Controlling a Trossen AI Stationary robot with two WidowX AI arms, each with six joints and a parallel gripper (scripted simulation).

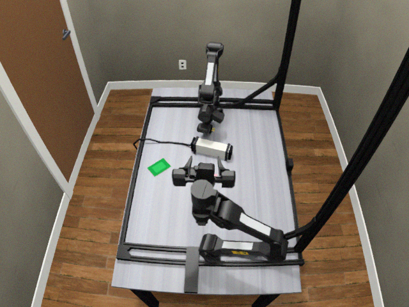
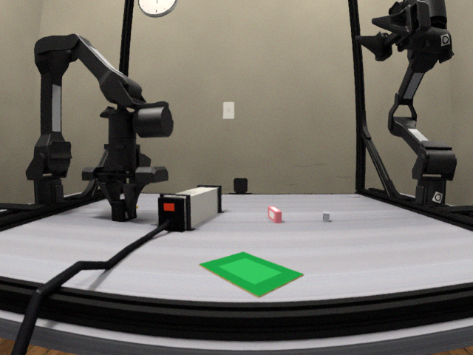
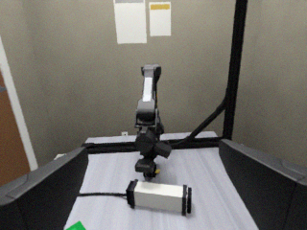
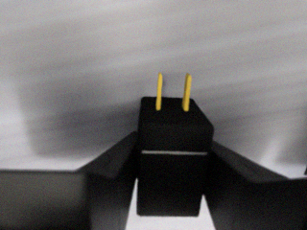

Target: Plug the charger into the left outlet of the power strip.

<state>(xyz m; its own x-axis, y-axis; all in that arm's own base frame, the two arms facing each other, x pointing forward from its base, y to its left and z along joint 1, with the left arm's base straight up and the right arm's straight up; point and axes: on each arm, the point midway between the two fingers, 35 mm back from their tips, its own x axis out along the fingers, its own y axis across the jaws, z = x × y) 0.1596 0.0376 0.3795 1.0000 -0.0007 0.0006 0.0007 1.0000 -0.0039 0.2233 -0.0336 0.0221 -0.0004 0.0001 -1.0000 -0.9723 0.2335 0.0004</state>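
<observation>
The right end effector [image 1: 205, 132] [image 2: 124, 217] [image 4: 165, 139] is part closed, clamped on the charger [image 2: 119, 211] [image 4: 170, 179], at the far side of the worktop [image 1: 250, 148] [image 2: 324, 252] [image 3: 201, 168] [image 4: 72, 38]. The charger looks light, stiff, perhaps slippery; gripping its side faces should keep the slim prongs [image 4: 187, 93] free.

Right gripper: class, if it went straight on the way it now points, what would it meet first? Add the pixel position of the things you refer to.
Most likely the table top [image 1: 257, 148] [image 2: 344, 244] [image 3: 211, 192] [image 4: 72, 72], directly below the right gripper [image 1: 205, 130] [image 2: 124, 217] [image 3: 150, 173] [image 4: 165, 139] and its gripped charger [image 1: 213, 130] [image 2: 118, 211] [image 3: 157, 171] [image 4: 173, 182]; any gap is unclear.
</observation>
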